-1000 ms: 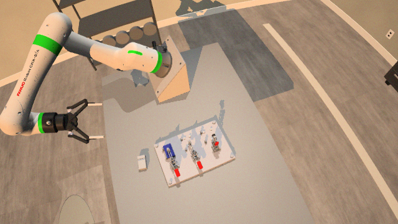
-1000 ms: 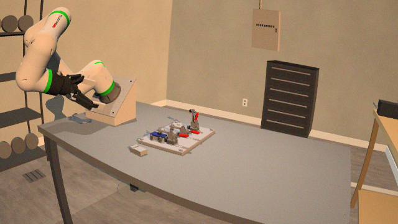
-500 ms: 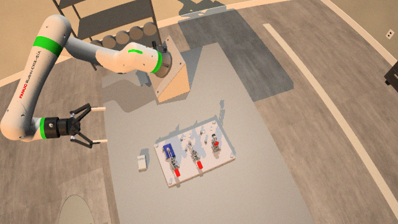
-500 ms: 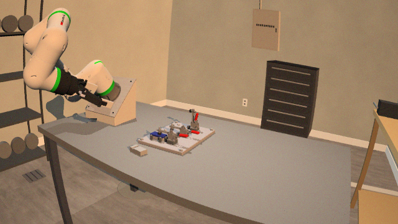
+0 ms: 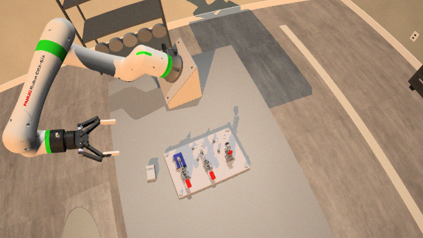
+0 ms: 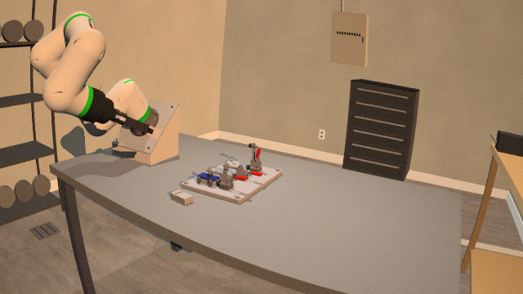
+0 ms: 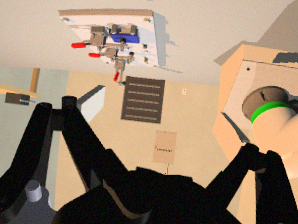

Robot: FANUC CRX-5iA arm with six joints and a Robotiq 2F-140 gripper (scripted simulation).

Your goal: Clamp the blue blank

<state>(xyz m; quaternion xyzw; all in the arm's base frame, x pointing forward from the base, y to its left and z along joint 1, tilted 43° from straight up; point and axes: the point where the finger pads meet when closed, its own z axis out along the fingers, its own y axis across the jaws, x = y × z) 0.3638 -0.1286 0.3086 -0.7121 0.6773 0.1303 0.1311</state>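
Observation:
The blue blank (image 5: 180,157) sits in the left nest of the pale fixture plate (image 5: 202,162), with a grey clamp bar over its near end. That clamp's red handle (image 5: 188,183) lies low and points away from the blank. I cannot tell whether it is past dead centre. The tan finished part (image 5: 151,172) lies on the table just left of the plate, apart from it. My gripper (image 5: 110,137) is open and empty, high over the table's left edge and far from both parts.
The middle nest is empty with its red handle (image 5: 212,175) down. The right nest's clamp handle (image 5: 229,152) stands upright. The arm's wedge pedestal (image 5: 183,79) stands at the table's back left. A shelf rack is behind it, and a dark dresser (image 6: 382,128) stands by the wall.

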